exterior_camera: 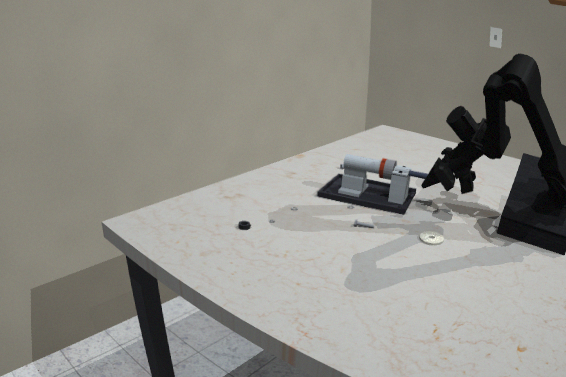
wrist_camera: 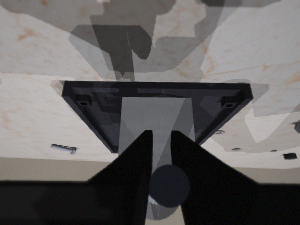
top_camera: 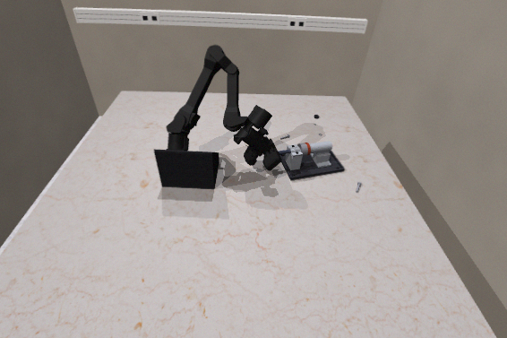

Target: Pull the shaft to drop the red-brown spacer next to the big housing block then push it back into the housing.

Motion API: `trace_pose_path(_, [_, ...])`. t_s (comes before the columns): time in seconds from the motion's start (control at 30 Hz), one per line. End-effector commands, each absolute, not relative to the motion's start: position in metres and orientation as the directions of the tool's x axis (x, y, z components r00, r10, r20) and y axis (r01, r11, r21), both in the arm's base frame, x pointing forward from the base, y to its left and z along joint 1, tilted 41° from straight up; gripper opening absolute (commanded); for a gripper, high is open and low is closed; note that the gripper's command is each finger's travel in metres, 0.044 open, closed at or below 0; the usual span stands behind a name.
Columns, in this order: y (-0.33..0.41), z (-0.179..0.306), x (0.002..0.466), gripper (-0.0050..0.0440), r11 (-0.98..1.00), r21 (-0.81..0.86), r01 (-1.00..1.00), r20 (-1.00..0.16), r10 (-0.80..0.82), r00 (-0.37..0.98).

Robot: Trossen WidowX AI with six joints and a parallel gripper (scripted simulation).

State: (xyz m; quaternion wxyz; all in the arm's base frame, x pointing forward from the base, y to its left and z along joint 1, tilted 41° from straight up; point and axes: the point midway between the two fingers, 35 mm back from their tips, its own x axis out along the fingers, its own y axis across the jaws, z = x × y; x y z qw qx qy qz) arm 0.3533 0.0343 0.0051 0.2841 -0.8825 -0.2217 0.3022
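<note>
Gripping the shaft (exterior_camera: pixel 416 173) end at the fixture's 3 o'clock side in the exterior view, the nearly shut jaws held it firmly. The red-brown spacer (exterior_camera: pixel 383 167) sat between the blocks, beside the big housing block (exterior_camera: pixel 356 170). Pulling back seemed underway; next, a steady straight draw.

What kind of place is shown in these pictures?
Probably a plain indoor workroom or lab corner: bare beige walls, a white outlet strip on the wall, and a marble-patterned table carrying a black robot arm and a small shaft fixture.
</note>
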Motion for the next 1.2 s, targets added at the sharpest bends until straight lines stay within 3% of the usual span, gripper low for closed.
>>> trace_pose_path(0.0, [0.0323, 0.0130, 0.3549, -0.0050, -0.745, -0.622, 0.239, -0.390, 0.560, 0.731])
trace_pose_path(1.17, [0.0317, 0.0104, 0.3534, -0.0050, -0.745, -0.626, 0.233, -0.394, 0.559, 0.729])
